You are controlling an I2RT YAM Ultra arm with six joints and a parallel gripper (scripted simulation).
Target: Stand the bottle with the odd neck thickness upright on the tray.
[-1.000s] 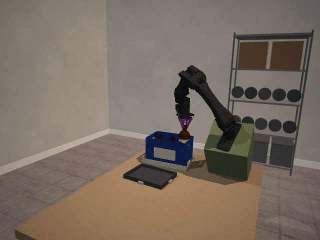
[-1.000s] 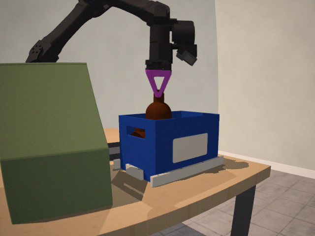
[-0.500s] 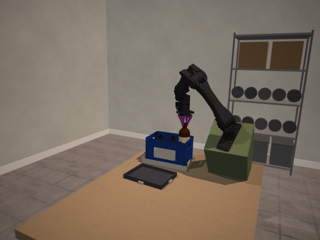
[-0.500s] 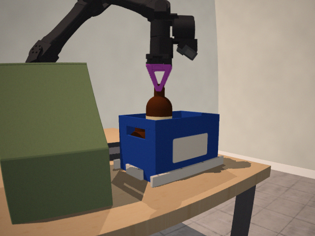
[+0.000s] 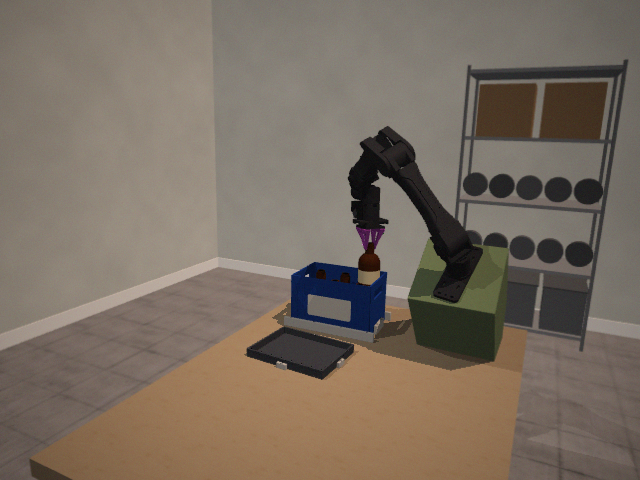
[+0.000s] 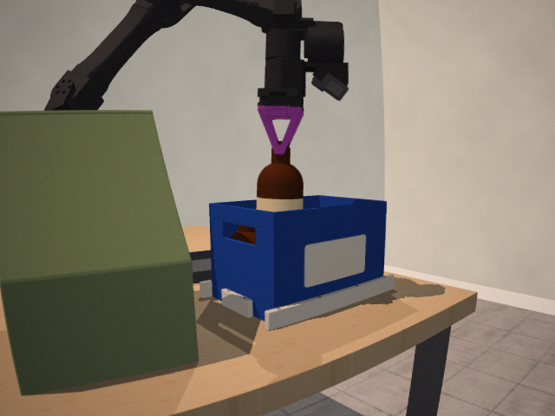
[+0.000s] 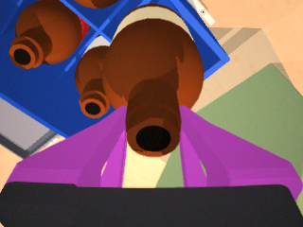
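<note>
Brown and upright, the bottle [image 5: 369, 262] [image 6: 280, 181] [image 7: 152, 71] has its neck clamped between the purple fingers of the gripper [image 5: 370, 246] [image 6: 280, 151] [image 7: 152, 114], directly below them, its shoulder above the rim of the blue crate [image 5: 330, 289] [image 6: 329, 224] [image 7: 215, 59] and its lower part inside. It has a rounded shoulder, a cream label band and a dark, open mouth. Beyond, other brown bottles [image 5: 344, 277] [image 7: 49, 33] stand in the crate, beside the dark tray [image 5: 299, 351].

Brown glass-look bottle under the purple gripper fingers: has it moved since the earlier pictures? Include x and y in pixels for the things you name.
Yes, upward: its cream label band [image 5: 368, 277] [image 6: 280, 204] [image 7: 156, 13] now shows above the near rim of the blue crate [image 5: 330, 304] [image 6: 242, 263] [image 7: 215, 54], where one second earlier the exterior view hid it.
</note>
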